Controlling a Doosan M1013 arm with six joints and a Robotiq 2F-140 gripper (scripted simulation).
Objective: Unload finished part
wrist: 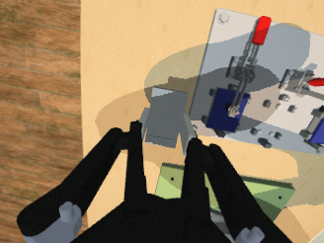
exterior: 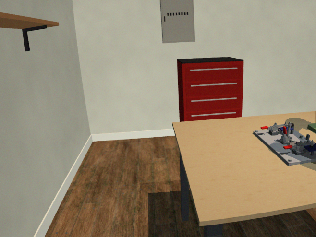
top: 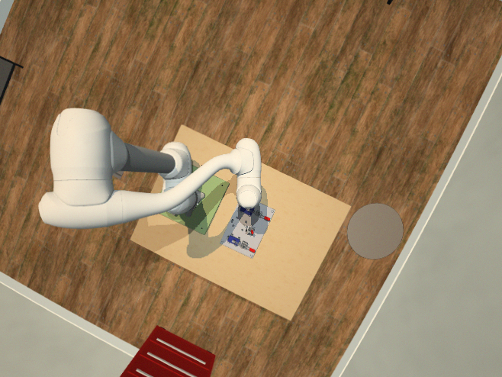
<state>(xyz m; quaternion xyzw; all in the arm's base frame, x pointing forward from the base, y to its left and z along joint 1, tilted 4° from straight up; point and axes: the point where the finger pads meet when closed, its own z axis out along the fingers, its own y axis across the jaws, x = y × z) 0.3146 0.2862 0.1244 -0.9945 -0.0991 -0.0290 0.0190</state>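
My gripper (wrist: 165, 119) is shut on the grey finished part (wrist: 168, 110), held above the table beside the fixture plate (top: 261, 234) (exterior: 272, 141) (wrist: 211, 66); its slot cannot be made out. The top view hides the gripper under the wrist. One blue blank (top: 246, 211) (exterior: 309, 148) (wrist: 222, 110) sits in the nest nearest the gripper, its clamp arm over it and red handle (top: 266, 218) (exterior: 287, 147) (wrist: 262, 31) lying outward. The other blank (top: 233, 238) (exterior: 282, 129) (wrist: 319, 134) sits in the far nest, its red handle (top: 252, 250) (exterior: 264, 127) also lying outward. The middle clamp (exterior: 288, 132) stands raised by an empty nest.
The wooden table (top: 307, 227) (exterior: 229, 165) (wrist: 114, 59) carries the fixture. The green base plate (top: 213, 202) (exterior: 311, 126) (wrist: 170, 190) lies beside the fixture, under the arm. A round grey disc (top: 374, 231) and a red drawer cabinet (top: 178, 344) (exterior: 212, 90) are off the table.
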